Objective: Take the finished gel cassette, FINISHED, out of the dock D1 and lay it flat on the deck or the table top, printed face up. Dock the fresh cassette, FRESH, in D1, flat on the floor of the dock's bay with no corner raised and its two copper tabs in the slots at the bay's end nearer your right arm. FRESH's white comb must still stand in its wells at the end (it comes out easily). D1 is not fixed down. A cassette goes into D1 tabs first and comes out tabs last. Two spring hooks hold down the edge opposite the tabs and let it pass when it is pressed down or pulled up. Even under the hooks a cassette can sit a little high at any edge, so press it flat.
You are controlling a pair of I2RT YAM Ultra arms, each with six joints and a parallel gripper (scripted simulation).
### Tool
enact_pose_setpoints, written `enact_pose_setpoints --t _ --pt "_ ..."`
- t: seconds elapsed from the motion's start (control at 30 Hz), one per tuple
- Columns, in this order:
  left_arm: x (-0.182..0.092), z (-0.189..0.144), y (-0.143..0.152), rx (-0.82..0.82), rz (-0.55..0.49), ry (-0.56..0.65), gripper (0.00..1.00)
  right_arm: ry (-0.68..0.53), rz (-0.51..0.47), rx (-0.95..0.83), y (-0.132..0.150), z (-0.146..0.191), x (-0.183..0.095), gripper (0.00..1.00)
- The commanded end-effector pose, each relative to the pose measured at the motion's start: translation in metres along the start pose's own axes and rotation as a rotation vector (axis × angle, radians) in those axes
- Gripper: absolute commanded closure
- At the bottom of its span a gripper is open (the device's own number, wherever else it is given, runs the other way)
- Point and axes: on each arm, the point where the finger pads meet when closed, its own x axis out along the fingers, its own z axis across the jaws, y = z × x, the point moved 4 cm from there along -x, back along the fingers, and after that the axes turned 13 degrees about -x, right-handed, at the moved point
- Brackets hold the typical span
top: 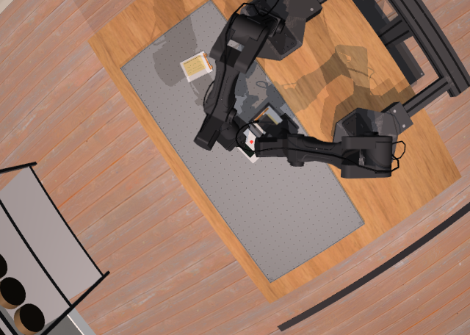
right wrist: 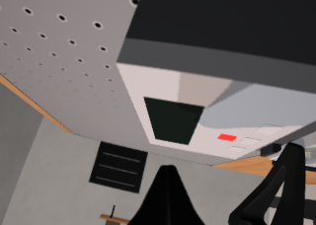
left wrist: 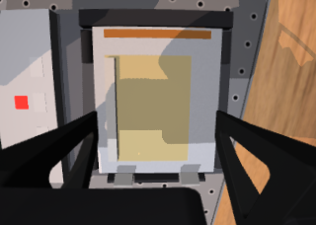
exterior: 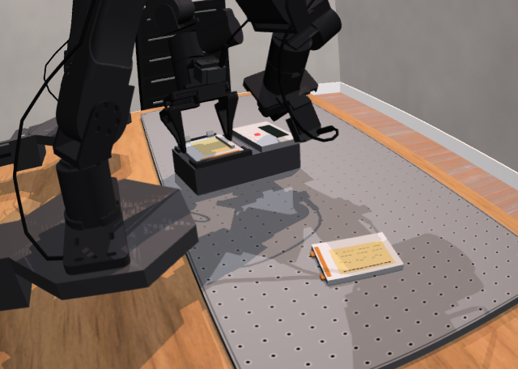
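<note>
FRESH (top: 272, 116) (exterior: 209, 146) (left wrist: 153, 107) lies printed face up in the bay of dock D1 (exterior: 251, 166) (left wrist: 155, 19). Its orange strip is by the bay's tab end; the tabs themselves are hidden. The comb (exterior: 226, 141) (left wrist: 112, 112) stands along one side of the gel. Two grey hooks (left wrist: 124, 179) are at the opposite edge. My left gripper (exterior: 205, 145) (left wrist: 157, 118) is shut on FRESH across its long sides. My right gripper (right wrist: 168, 174) is shut and empty, beside the dock's display end. FINISHED (top: 196, 66) (exterior: 363, 257) lies flat on the deck, printed face up.
The dock's white panel (exterior: 252, 133) (left wrist: 22, 131) (right wrist: 133, 79), with a dark display and red button, sits beside the bay. The two arms are close together over the dock. The perforated deck (top: 247, 202) (exterior: 272, 315) has wooden table (top: 424, 172) around it.
</note>
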Motion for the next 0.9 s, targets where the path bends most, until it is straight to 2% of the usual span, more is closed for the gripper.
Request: enact_pose_setpoints --t 0.0,0.87 --pt "-0.0015 0.0011 -0.0037 0.003 -0.015 -0.006 1.0 -0.05 0.022 -0.04 0.0137 0.0206 -0.0082 1.0" --pt "-0.0015 0.0011 -0.0037 0.003 -0.015 -0.006 1.0 -0.034 0.02 -0.032 0.012 0.015 -0.0047 1.0"
